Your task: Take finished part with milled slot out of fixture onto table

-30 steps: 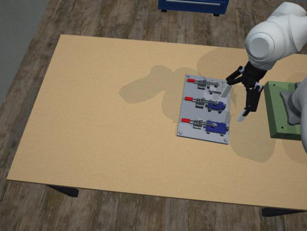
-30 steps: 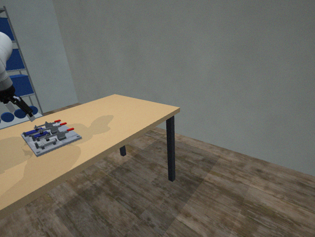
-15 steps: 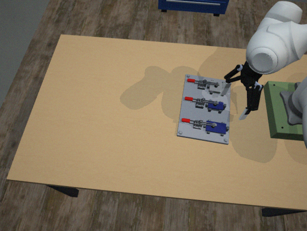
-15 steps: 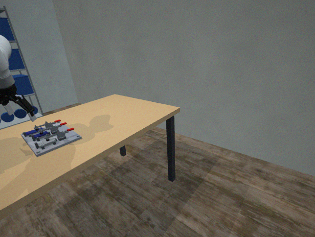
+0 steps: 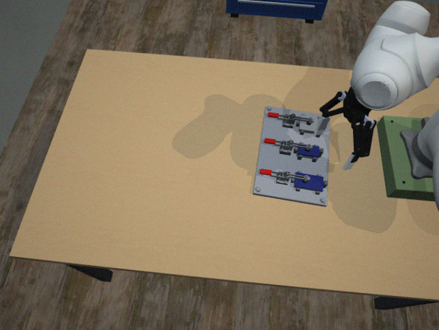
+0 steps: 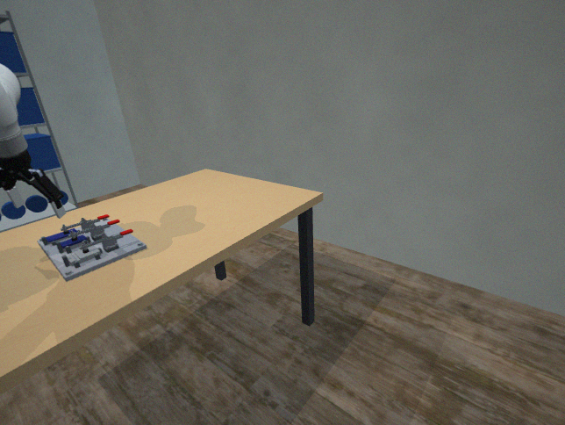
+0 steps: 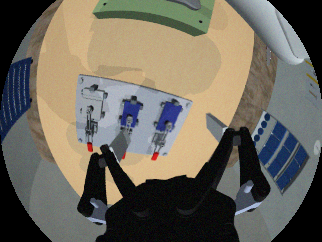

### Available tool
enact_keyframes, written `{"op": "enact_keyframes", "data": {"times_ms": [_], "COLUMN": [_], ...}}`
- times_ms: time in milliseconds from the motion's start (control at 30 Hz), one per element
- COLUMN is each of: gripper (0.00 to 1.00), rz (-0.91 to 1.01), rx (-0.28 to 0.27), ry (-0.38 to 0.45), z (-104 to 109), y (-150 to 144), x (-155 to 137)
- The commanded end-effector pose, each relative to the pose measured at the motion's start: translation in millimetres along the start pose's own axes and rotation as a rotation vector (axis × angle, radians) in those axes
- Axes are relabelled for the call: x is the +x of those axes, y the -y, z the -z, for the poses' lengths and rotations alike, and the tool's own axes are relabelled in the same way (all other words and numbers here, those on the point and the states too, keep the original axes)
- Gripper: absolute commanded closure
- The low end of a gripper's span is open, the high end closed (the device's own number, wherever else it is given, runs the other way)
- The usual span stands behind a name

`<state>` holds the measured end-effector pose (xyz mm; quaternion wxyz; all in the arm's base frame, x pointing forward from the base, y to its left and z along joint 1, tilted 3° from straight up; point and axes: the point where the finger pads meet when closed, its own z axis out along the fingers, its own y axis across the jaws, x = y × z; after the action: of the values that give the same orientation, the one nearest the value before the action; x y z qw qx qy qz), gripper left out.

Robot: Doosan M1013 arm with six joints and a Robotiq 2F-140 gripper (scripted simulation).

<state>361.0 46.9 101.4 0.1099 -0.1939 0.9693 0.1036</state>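
Table (image 5: pixel 142 213) (image 6: pixel 251 191) (image 7: pixel 150 50) beneath a white Doosan arm (image 5: pixel 386 67) (image 6: pixel 6 104) (image 7: pixel 275 30); its Robotiq gripper (image 5: pixel 334 146) (image 6: pixel 39 205) (image 7: pixel 166 136) hangs with fingers spread apart, gripping nothing. Between the table's long edges lies a grey fixture plate (image 5: pixel 289 193) (image 6: pixel 123 251) (image 7: pixel 150 90), bearing two blue blanks (image 5: pixel 316 184) (image 6: pixel 57 236) (image 7: pixel 167 111) and, smaller than the larger blank, the bare-metal finished part (image 5: pixel 307 127) (image 6: pixel 84 256) (image 7: pixel 96 103).
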Motion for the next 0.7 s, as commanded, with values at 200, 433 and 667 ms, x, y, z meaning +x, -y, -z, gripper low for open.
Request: {"op": "enact_keyframes", "data": {"times_ms": [200, 433, 667], "gripper": [0.0, 0.0, 0.0], "rz": [0.246, 0.246, 0.312], "rx": [0.12, 0.12, 0.162], "ry": [-0.215, -0.215, -0.272], "z": [17, 17, 25], "y": [42, 42, 58], "x": [15, 15, 15]}}
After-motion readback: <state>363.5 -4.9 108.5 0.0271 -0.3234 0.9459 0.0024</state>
